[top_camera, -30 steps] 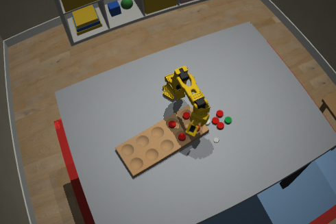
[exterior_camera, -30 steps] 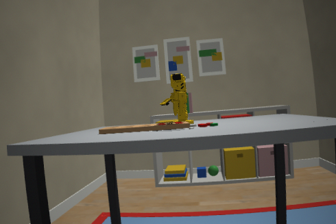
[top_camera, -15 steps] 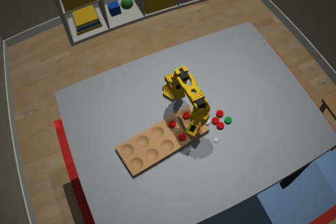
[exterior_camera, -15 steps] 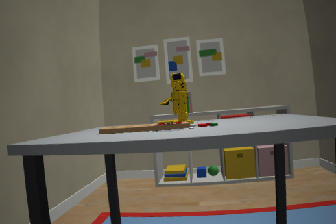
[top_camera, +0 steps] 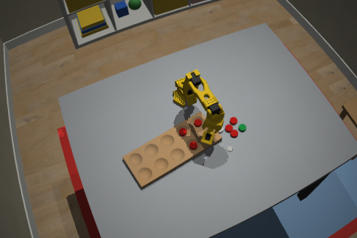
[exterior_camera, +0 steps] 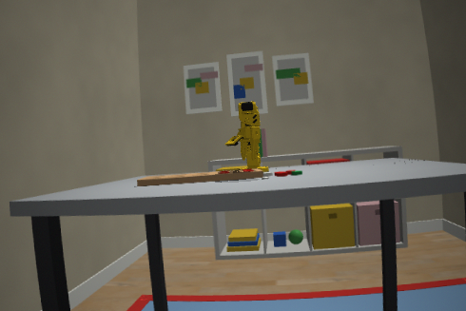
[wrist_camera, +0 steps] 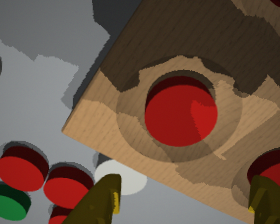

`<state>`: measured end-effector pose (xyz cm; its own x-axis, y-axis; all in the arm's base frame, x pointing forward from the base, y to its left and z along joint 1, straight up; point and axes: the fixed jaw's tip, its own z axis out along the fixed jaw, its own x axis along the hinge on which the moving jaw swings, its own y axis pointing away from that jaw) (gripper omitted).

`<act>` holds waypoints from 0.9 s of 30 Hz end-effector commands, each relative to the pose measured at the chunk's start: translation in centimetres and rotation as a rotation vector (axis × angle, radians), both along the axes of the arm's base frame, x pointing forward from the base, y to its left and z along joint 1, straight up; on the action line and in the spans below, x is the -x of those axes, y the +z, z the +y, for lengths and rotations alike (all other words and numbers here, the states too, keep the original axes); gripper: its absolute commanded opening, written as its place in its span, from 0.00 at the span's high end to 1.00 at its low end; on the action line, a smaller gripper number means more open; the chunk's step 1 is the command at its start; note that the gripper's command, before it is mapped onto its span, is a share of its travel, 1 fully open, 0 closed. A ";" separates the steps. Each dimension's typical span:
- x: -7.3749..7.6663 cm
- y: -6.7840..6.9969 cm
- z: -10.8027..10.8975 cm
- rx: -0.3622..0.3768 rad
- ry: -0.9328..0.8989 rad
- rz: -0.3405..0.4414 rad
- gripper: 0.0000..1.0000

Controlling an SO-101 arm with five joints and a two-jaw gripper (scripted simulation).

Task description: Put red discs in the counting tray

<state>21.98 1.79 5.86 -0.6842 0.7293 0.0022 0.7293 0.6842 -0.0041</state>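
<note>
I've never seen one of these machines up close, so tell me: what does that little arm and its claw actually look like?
The arm is small and bright yellow, built from chunky, angular segments with black blocks set at the joints. Its base is yellow too, and looks perforated with small holes. The gripper ends in two tapering yellow fingers, which look darker olive in the wrist view. No cables or printed markings are visible.
</note>
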 end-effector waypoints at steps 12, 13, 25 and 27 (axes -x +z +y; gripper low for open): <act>-0.4 1.3 1.5 0.003 0.353 -0.079 0.73; -0.4 1.3 1.6 0.003 0.389 -0.079 0.73; 0.2 1.2 3.1 0.014 0.813 -0.079 0.73; 0.3 1.1 3.5 0.016 0.909 -0.079 0.73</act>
